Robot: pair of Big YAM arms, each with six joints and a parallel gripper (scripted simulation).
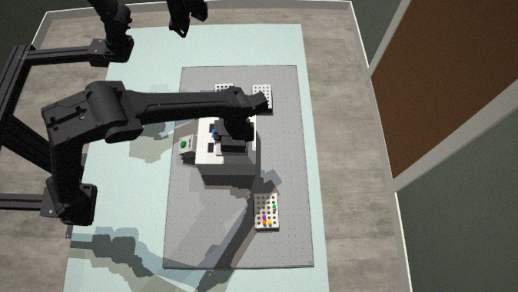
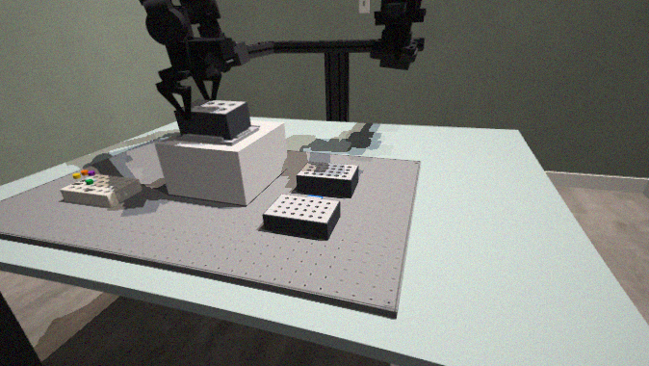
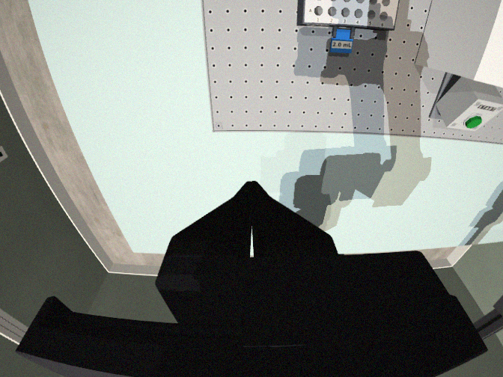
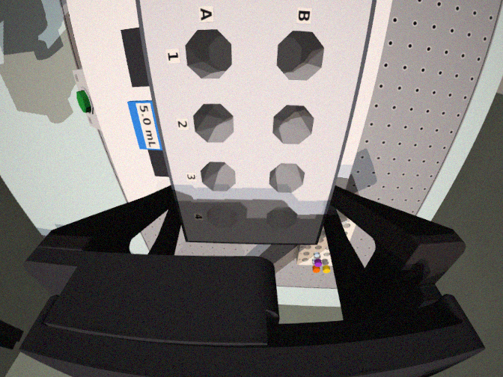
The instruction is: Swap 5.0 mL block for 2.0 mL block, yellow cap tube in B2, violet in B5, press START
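My right gripper is shut on the 5.0 mL block, its fingers across the column 4 end. The block is on top of the mixer; whether it is slightly lifted I cannot tell. Its blue lever shows at the front. My left gripper is shut and empty, away from the blocks. The 2.0 mL block stands on the bench. The yellow-capped tube and violet-capped tube stand in the rack.
Another block stands behind the 2.0 mL block. Orange-capped and green-capped tubes are also in the rack. The green START button is on the mixer's front panel. The right arm spans over the mixer.
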